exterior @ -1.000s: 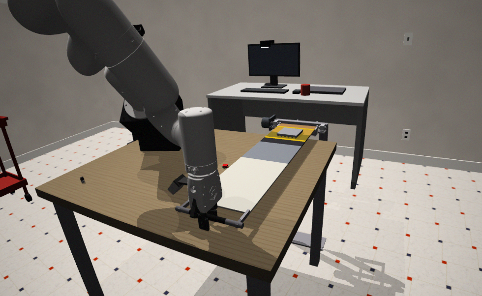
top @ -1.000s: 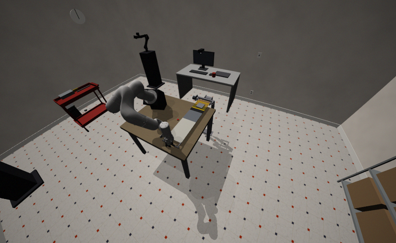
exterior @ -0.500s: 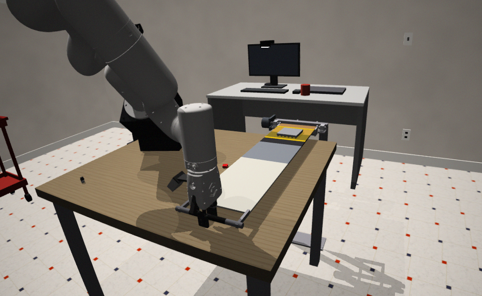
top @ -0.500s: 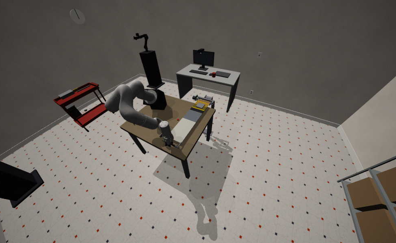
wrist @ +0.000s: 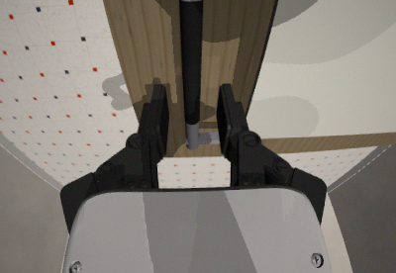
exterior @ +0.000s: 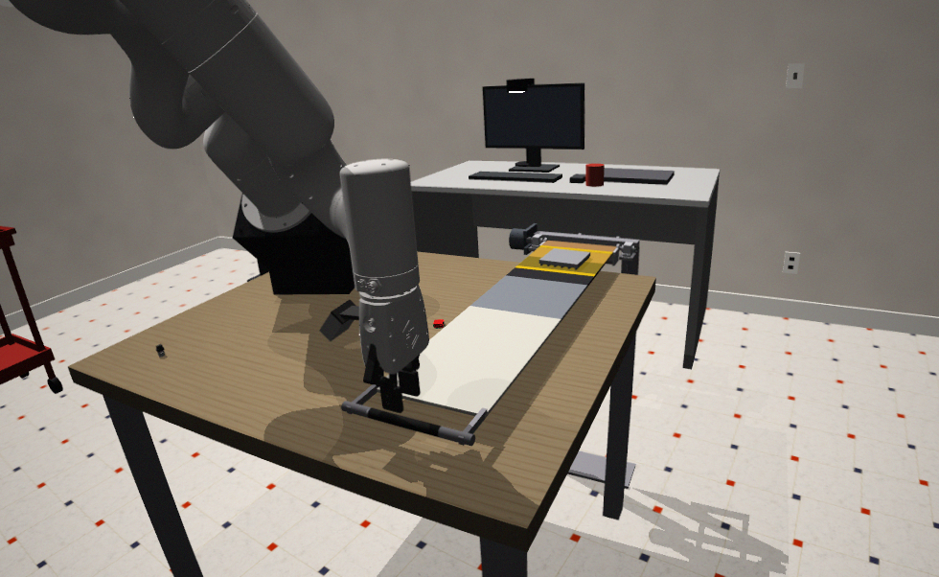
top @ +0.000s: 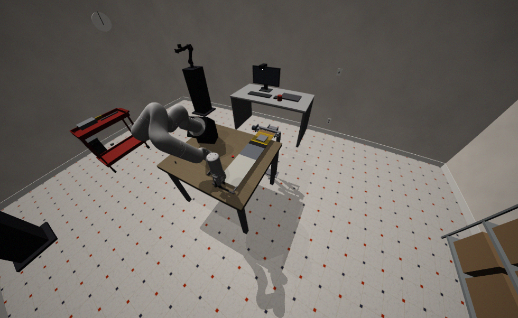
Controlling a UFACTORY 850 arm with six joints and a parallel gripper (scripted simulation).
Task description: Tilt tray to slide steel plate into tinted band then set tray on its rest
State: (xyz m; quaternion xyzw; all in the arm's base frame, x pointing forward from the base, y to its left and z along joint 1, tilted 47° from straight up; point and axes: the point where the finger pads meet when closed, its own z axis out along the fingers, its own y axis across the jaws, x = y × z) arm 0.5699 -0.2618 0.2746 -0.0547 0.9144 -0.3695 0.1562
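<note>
Tool (exterior: 391, 393) apart, empty, just above tray handle (exterior: 406, 423); steel plate (exterior: 564, 258) at far end.

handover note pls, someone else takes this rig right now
Gripper: jaws open, holding nothing, hanging just above the tray's handle bar.
Tray: lies lengthwise on the wooden table, handle end down, nothing lifting it.
Steel plate: flat at the far end of the bed, on the yellow band, beyond the grey patch.
Done, it seems: plate at rest in the band and tray set down.
Left: check up close that the plate's edges clear both solid lines; from these views that is too small to tell. If they do not, regrasp the handle and tilt again.
</note>
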